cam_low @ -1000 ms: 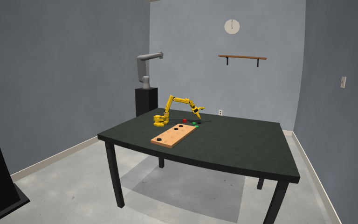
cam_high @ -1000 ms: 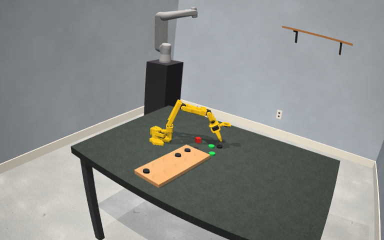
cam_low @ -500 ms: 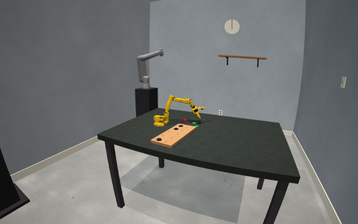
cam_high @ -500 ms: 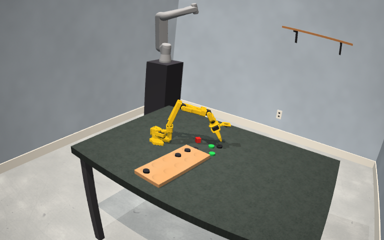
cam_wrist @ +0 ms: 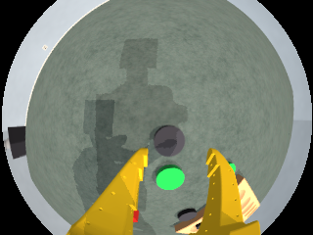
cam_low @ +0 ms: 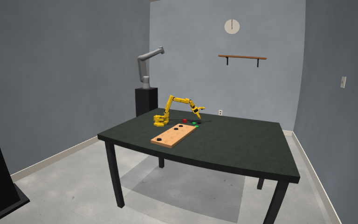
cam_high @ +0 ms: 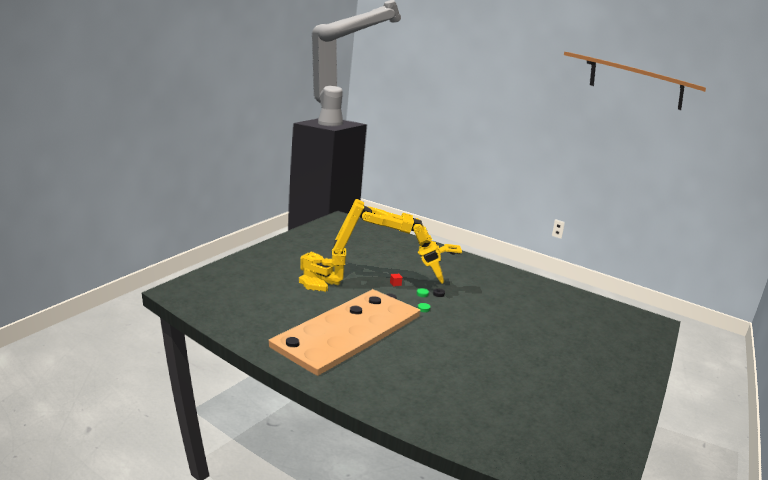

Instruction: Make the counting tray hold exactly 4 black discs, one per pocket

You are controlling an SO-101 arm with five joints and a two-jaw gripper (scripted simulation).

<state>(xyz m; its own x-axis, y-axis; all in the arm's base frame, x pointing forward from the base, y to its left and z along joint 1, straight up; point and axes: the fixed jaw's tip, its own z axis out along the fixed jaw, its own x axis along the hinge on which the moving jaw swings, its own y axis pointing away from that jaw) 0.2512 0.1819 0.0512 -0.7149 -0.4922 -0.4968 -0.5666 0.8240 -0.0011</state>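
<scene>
The tan counting tray [cam_high: 345, 331] lies on the dark table and holds three black discs, one in a near-end pocket [cam_high: 292, 341] and two near the far end [cam_high: 355, 309] [cam_high: 374, 300]. A loose black disc [cam_high: 438, 292] lies on the table beyond the tray's far corner. My yellow gripper [cam_high: 440, 277] hovers just above and behind it, partly open and empty. In the wrist view the black disc [cam_wrist: 168, 140] lies just ahead of the fingertips, and a green disc [cam_wrist: 170, 178] shows on the table below, between the fingers.
Two green discs [cam_high: 422, 292] [cam_high: 424, 306] lie between the loose black disc and the tray's corner. A red cube [cam_high: 396, 279] sits left of them, near the arm's shadow. The arm's base [cam_high: 320, 271] stands behind the tray.
</scene>
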